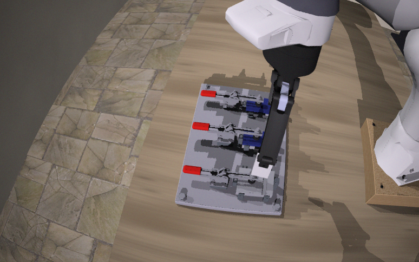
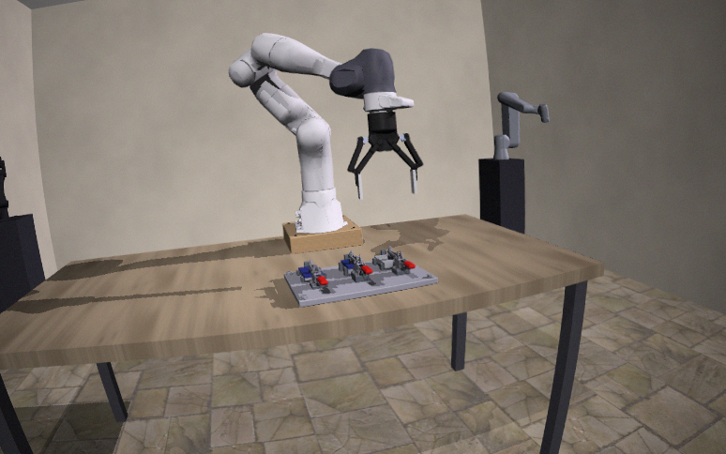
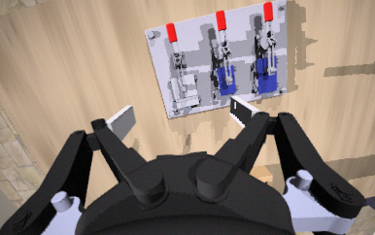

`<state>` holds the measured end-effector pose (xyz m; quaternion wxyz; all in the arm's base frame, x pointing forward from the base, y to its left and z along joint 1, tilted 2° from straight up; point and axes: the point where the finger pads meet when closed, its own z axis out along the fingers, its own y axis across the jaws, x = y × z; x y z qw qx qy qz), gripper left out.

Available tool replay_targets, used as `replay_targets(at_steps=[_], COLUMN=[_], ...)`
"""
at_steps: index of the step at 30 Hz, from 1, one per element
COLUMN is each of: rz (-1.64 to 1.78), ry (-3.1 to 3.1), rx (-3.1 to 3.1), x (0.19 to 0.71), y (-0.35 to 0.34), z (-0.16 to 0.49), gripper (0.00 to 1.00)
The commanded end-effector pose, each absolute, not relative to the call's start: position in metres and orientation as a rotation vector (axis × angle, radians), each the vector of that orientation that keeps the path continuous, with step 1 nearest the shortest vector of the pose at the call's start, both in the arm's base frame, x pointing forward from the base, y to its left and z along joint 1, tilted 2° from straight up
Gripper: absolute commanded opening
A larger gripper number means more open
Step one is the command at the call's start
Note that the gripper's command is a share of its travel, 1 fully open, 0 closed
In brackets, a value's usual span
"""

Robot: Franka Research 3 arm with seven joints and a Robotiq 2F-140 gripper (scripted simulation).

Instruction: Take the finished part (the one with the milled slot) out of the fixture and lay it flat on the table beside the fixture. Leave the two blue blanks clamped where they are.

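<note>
Finished part [image 1: 250, 187] [image 2: 383, 261] [image 3: 190, 87] was sitting in the fixture [image 1: 216, 202] [image 2: 348, 293] [image 3: 156, 58], with the gripper [image 1: 262, 168] [image 2: 386, 195] [image 3: 182, 110] up above the plate, jaws spread wide and nothing in them. Both blue blanks [image 1: 257, 106] [image 2: 304, 271] [image 3: 267, 75] were in the other two clamps. From the exterior view, the fixture was near the counter's [image 1: 154, 185] [image 2: 160, 315] [image 3: 73, 73] front edge, part toward the right corners, and the arm's wooden base [image 1: 370, 197] [image 2: 326, 242] [image 3: 262, 174] stood by the back edge.

Black jaws [image 1: 262, 165] above grey fixture plate [image 1: 210, 196], three red handles, blue blanks partly hidden
</note>
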<state>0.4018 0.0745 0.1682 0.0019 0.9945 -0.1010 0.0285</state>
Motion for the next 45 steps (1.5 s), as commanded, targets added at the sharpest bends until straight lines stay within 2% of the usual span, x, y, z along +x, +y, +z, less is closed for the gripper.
replay_targets(at_steps=[1,25,26,45], rz=[0.047,0.047,0.047,0.047], ry=[-0.106,-0.106,-0.106,-0.106], rx=[3.121,3.121,3.121,3.121], x=[0.3983,0.3983,0.3983,0.3983], y=[0.0704,0.0704,0.0704,0.0704], z=[0.1672,0.1672,0.1672,0.1672], gripper=[1.0,1.0,0.28,0.28])
